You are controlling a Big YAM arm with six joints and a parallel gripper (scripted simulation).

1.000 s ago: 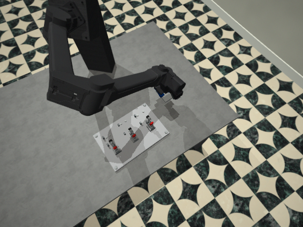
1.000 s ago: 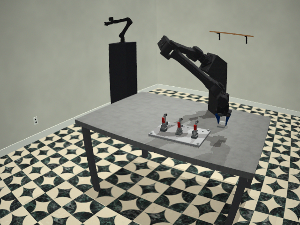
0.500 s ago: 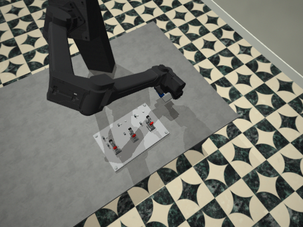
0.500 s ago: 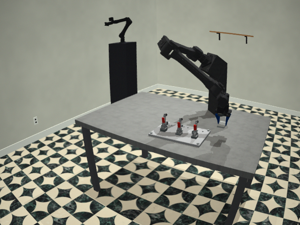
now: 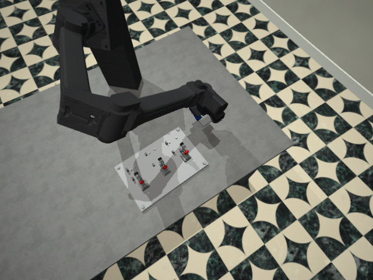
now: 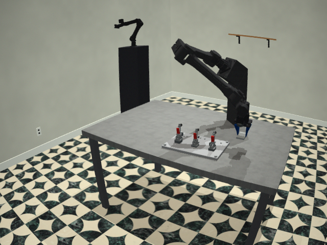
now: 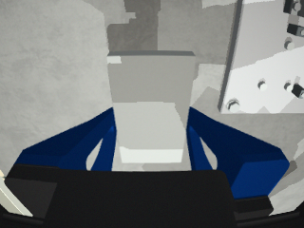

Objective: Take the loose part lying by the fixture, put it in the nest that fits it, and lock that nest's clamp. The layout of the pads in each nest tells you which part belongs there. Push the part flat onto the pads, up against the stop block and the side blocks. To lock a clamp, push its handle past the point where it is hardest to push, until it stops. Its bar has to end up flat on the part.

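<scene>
While the six-joint black arm reaches down beside the fixture, its parallel gripper with blue tapered fingers (image 5: 201, 120) (image 6: 241, 132) is clamped on the loose part, a pale grey flat-faced block (image 5: 205, 121) (image 6: 240, 135) (image 7: 151, 83). The part sits between the fingertips and sticks out beyond them; whether its underside touches the grey table (image 5: 90, 192) (image 6: 147, 118) (image 7: 52, 62) below the tool, I cannot tell.

Near the gripper, to its right in the wrist view, lies the light grey rectangular fixture plate (image 5: 180, 181) (image 6: 200, 152) (image 7: 247, 52). Its three red-handled metal toggle clamps (image 5: 185, 152) (image 6: 212, 142) stand with their bars raised, none locked on anything.

The main risk looks to be the choice of nest: the pads are small and partly shaded, so a misread layout would put the part where it cannot seat. Because much of it projects past the fingers, it could pivot in the grip if an edge caught a side block or a raised bar. Coming in low might knock the plate's edge. Let go tilted or short of the stop block, it would leave the bar pressing unevenly.

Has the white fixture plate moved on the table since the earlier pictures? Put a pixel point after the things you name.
No. In the top view, the white fixture plate (image 5: 178, 177) (image 6: 202, 151) (image 7: 256, 57) keeps the same place against the table (image 5: 60, 210) (image 6: 126, 126) (image 7: 57, 57).
</scene>
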